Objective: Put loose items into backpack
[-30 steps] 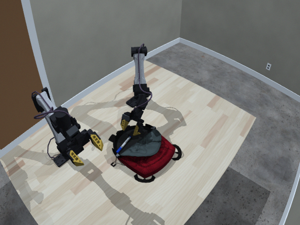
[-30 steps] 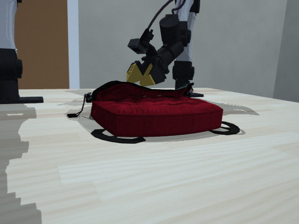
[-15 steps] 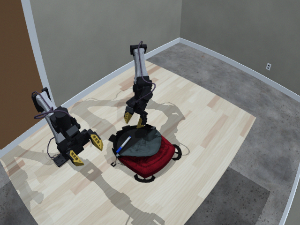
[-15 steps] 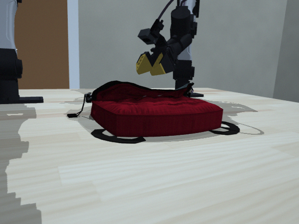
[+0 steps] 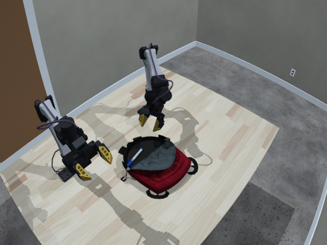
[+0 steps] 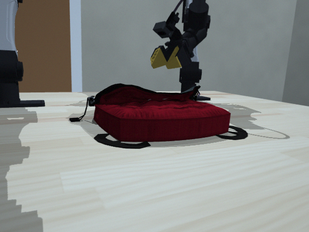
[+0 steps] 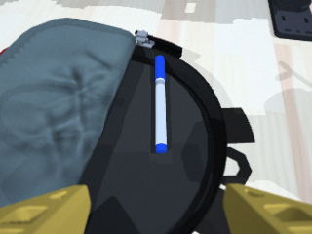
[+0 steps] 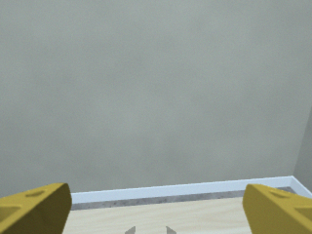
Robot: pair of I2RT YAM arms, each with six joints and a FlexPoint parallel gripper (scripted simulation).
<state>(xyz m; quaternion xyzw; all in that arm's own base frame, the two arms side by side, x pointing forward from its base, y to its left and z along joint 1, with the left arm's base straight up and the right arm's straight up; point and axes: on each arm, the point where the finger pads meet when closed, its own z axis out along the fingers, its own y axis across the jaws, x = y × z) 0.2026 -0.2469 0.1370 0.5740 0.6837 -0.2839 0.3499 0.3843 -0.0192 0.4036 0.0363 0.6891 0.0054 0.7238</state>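
Across the top view, the marker (image 5: 135, 156) (image 7: 160, 109) lies inside the backpack (image 5: 165, 181) (image 6: 162, 124) (image 7: 141, 171); the near-left right gripper (image 5: 97, 165) (image 8: 157, 207) stands open. Exterior: the open left gripper (image 5: 149, 128) (image 6: 166, 67) (image 7: 156, 193) hangs beyond. Left wrist: placing looks finished; retreat next. Right wrist: only fingers, wall, wood.

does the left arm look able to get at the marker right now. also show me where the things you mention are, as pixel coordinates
Probably yes: the left arm (image 5: 149, 128) (image 6: 163, 68) (image 7: 157, 195) has its jaws open, holding nothing, and the marker (image 5: 135, 156) (image 7: 161, 114) lies uncovered in the backpack's (image 5: 163, 179) (image 6: 174, 127) (image 7: 217, 132) opening.
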